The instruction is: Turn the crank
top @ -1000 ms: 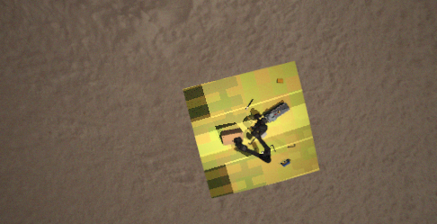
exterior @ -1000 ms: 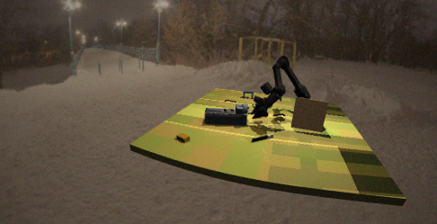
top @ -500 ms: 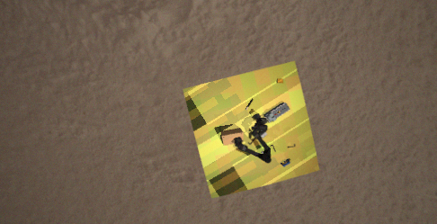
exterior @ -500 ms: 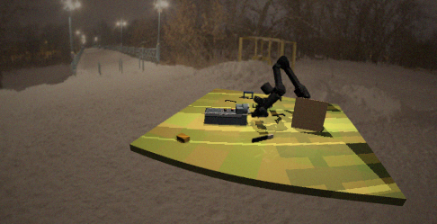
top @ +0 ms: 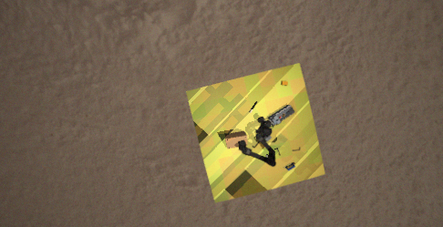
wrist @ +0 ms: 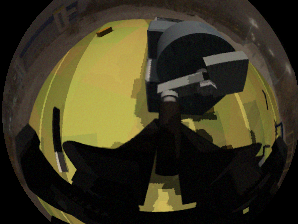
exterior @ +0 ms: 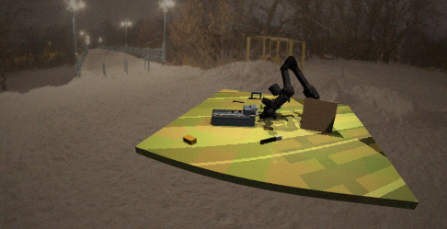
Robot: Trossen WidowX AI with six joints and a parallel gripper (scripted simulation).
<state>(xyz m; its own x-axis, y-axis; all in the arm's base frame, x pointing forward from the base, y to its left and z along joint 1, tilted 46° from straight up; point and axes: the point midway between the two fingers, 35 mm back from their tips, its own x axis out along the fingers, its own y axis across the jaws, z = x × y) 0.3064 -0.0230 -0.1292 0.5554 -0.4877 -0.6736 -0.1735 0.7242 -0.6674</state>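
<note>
The grey machine (top: 283, 113) (exterior: 232, 118) (wrist: 154, 92) stands on the patterned table top. In the wrist view its round dark drum (wrist: 182, 52) faces me, with a light grey crank arm (wrist: 181, 81) across it. The dark cylindrical crank handle (wrist: 170, 112) points from the crank arm towards me. My gripper (wrist: 165, 123) (exterior: 263, 108) is shut on the handle, one finger on each side of it. The slide's red pointer and the two brass zero marks cannot be made out in any view.
A brown panel-like box (top: 236, 139) (exterior: 319, 115) stands by the arm's base. An orange block (top: 284, 83) (exterior: 189, 139) (wrist: 104, 32) and a black stick with a pale end (top: 253, 107) (exterior: 270, 140) (wrist: 57, 130) lie apart from the machine. A small blue object (top: 290, 166) (exterior: 256, 93) is farther off.
</note>
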